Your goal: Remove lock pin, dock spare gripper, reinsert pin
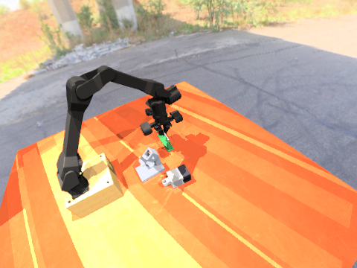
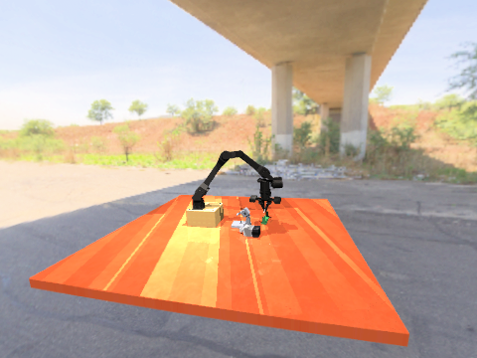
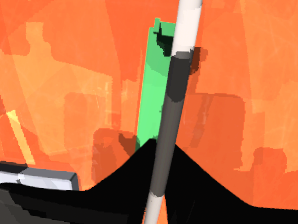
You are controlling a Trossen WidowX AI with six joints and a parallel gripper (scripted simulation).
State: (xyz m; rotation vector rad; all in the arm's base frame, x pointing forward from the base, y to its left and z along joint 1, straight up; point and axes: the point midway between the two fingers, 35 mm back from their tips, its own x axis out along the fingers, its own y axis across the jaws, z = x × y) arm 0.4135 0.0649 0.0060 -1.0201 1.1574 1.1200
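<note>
The gripper (image 1: 165,132) (image 2: 266,212) (image 3: 164,150) points down, shut on the lock pin (image 3: 170,117), a long rod with white and dark grey parts. The pin slants across the wrist view, over the right side of a green holder (image 1: 163,141) (image 2: 265,219) (image 3: 151,100); whether they touch is unclear. The grey-white mount (image 1: 144,173) (image 2: 236,225) stands beside the holder, nearer the arm's base, its angled socket raised, with no pin seen through it. The spare gripper (image 1: 177,177) (image 2: 247,231), pale with a black end, lies on the table near the mount. The pin's far end is out of the wrist view.
The arm's base stands on a wooden block (image 1: 97,190) (image 2: 203,217) on the other side of the mount. A pale block edge (image 3: 40,180), likely the mount's base, shows at the wrist view's lower left. The striped orange table (image 1: 238,208) (image 2: 199,278) bears everything.
</note>
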